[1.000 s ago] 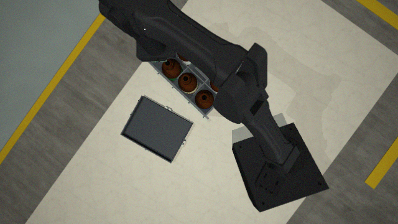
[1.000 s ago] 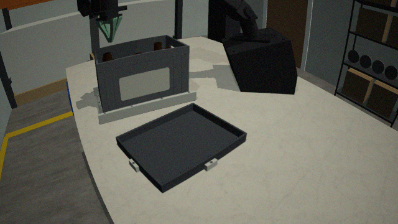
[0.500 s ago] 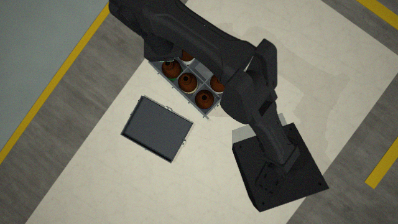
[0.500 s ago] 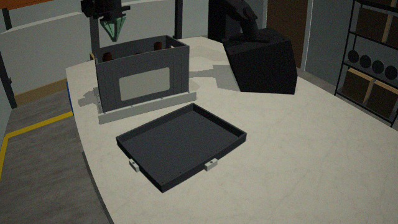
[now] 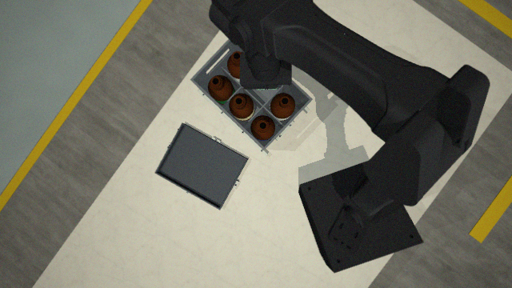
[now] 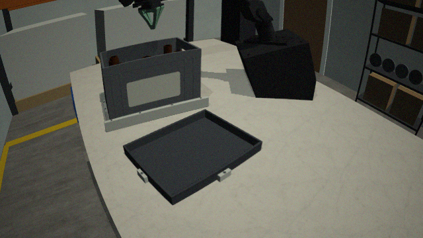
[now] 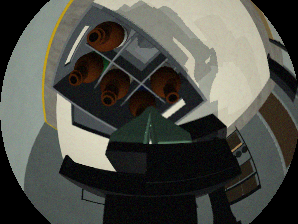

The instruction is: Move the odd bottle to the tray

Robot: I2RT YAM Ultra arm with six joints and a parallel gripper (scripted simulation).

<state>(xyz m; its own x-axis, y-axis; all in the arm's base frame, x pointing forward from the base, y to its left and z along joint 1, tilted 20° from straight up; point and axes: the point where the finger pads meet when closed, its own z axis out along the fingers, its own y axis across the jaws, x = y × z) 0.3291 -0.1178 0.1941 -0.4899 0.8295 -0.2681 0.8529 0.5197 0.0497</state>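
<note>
A grey crate (image 5: 251,94) stands on the table and holds five brown bottles, all upright in its cells. In the overhead view four show fully (image 5: 220,87) (image 5: 241,106) (image 5: 262,127) (image 5: 282,106), and one (image 5: 234,64) is partly hidden under my arm. In the side view only a few bottle tops (image 6: 114,60) rise above the crate wall (image 6: 152,76). The dark tray (image 5: 202,165) lies empty beside the crate; it also shows in the side view (image 6: 193,152). My gripper (image 6: 151,16) hangs well above the crate with its green fingers shut together on nothing. In the wrist view the shut fingers (image 7: 150,125) point over the crate (image 7: 123,72).
The arm's black base (image 5: 358,218) stands on the table to the right of the crate. The crate sits on a pale base plate (image 6: 155,114). Shelves with boxes (image 6: 394,59) stand off the table at the right.
</note>
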